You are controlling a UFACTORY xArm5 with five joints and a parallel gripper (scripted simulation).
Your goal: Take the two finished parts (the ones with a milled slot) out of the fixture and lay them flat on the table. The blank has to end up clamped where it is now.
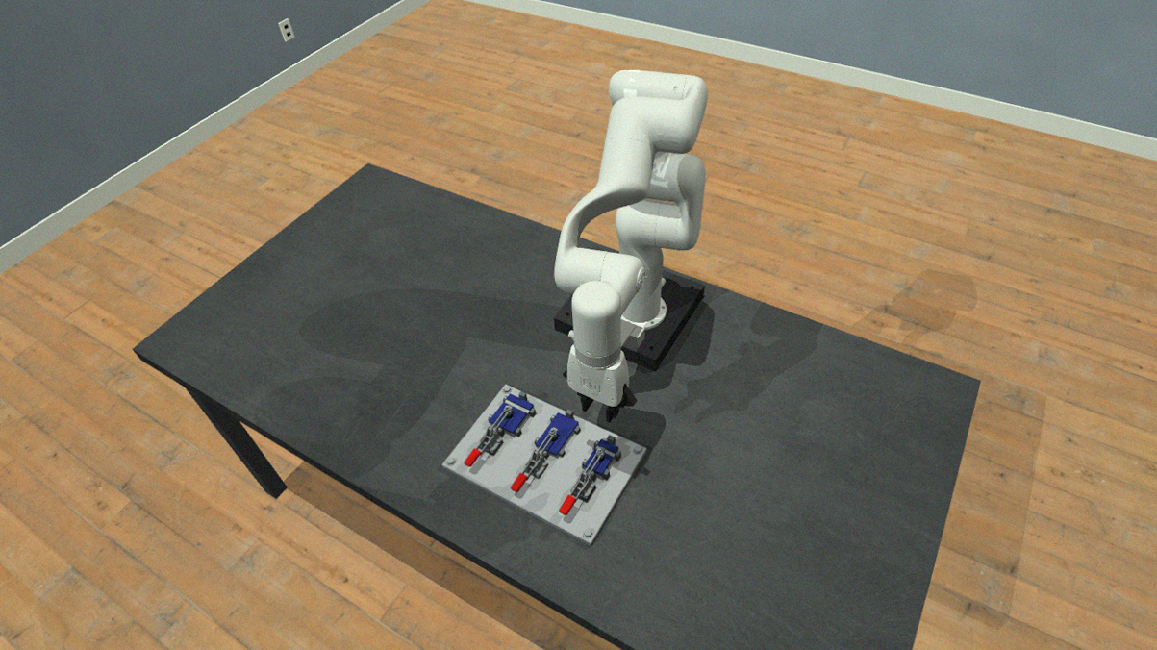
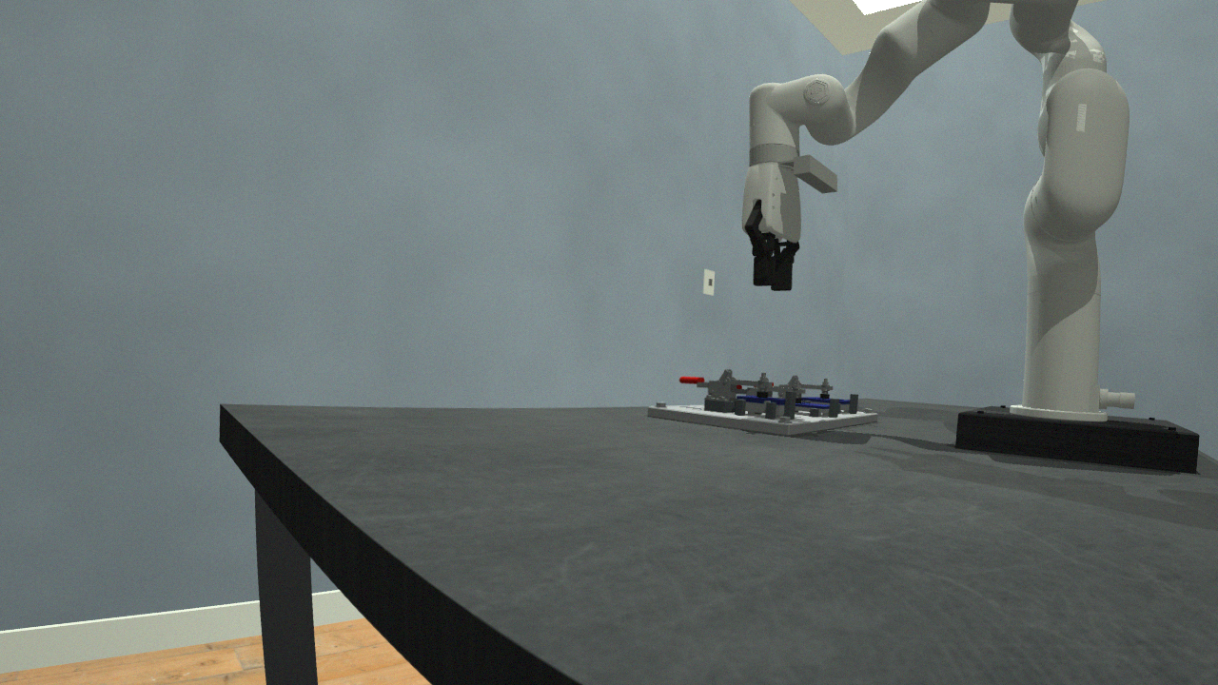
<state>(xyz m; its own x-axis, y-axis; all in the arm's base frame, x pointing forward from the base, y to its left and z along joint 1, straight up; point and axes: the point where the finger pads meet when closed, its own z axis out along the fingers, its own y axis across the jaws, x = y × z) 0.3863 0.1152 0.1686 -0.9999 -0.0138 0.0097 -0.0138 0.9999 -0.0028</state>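
A grey fixture plate lies on the black table in front of the arm. Three blue parts sit in it side by side: left, middle and right. In the side view they show as a thin blue strip. Each lies under a toggle clamp with a red handle; the handles lie flat. The parts are too small for me to tell which have a slot. My gripper hangs high above the plate's back edge, pointing down, fingers half apart and empty.
The arm's black base stands on the table just behind the fixture. The table's front edge runs close to the plate. A wooden floor surrounds the table.
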